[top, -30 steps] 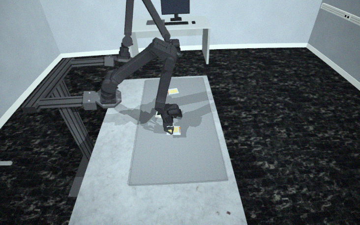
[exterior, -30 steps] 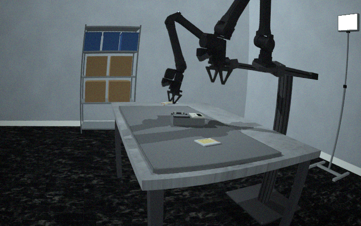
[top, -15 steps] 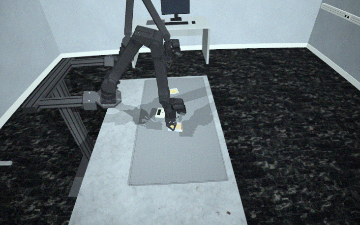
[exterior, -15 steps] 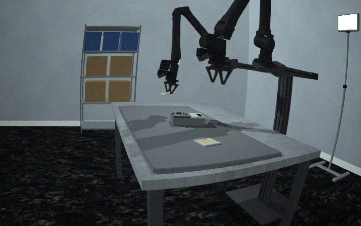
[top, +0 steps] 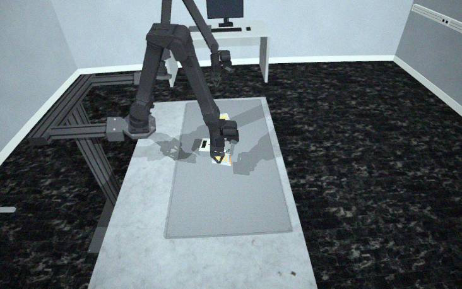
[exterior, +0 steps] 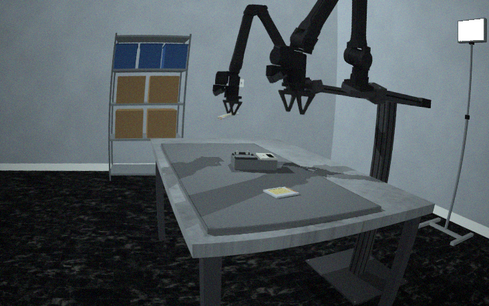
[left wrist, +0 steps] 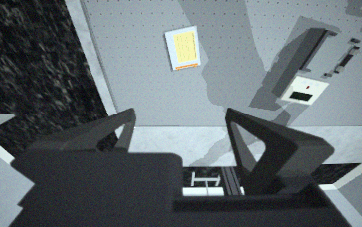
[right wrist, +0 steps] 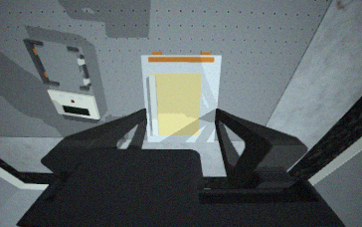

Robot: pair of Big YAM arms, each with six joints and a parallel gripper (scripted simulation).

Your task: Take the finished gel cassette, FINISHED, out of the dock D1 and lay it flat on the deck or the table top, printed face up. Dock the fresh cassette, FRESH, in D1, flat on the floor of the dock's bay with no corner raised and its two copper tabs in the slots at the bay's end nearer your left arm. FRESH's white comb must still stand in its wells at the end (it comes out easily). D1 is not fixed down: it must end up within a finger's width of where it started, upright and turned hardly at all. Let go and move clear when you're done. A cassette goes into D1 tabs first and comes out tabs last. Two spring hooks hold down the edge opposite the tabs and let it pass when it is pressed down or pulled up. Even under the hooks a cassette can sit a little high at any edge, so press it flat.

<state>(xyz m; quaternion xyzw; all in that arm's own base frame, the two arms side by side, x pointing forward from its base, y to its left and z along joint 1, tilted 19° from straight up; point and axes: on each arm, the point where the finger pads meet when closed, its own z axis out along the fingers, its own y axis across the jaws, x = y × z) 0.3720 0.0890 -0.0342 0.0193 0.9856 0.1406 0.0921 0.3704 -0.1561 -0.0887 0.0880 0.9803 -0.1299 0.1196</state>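
Since finished cassette [top: 223, 116] [exterior: 281, 192] [left wrist: 185, 47] lies face up near table's [top: 201, 259] [exterior: 252, 247] short edge, 1 docking remains: dock [top: 204, 151] [exterior: 256, 164] [left wrist: 313, 86] [right wrist: 91, 102] unfilled, right pincer [top: 218, 161] [exterior: 230, 113] [right wrist: 181, 112] clamped on fresh cassette [top: 225, 159] [exterior: 222, 116] [right wrist: 176, 100], left pincer [top: 216, 84] [exterior: 295, 111] [left wrist: 180, 112] apart.

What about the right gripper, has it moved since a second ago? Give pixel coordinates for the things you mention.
Yes, up: in the exterior view, the right gripper [top: 218, 161] [exterior: 232, 113] [right wrist: 181, 113] has risen clear of the far edge of the table [top: 142, 204] [exterior: 252, 245] [left wrist: 164, 141] [right wrist: 298, 60].
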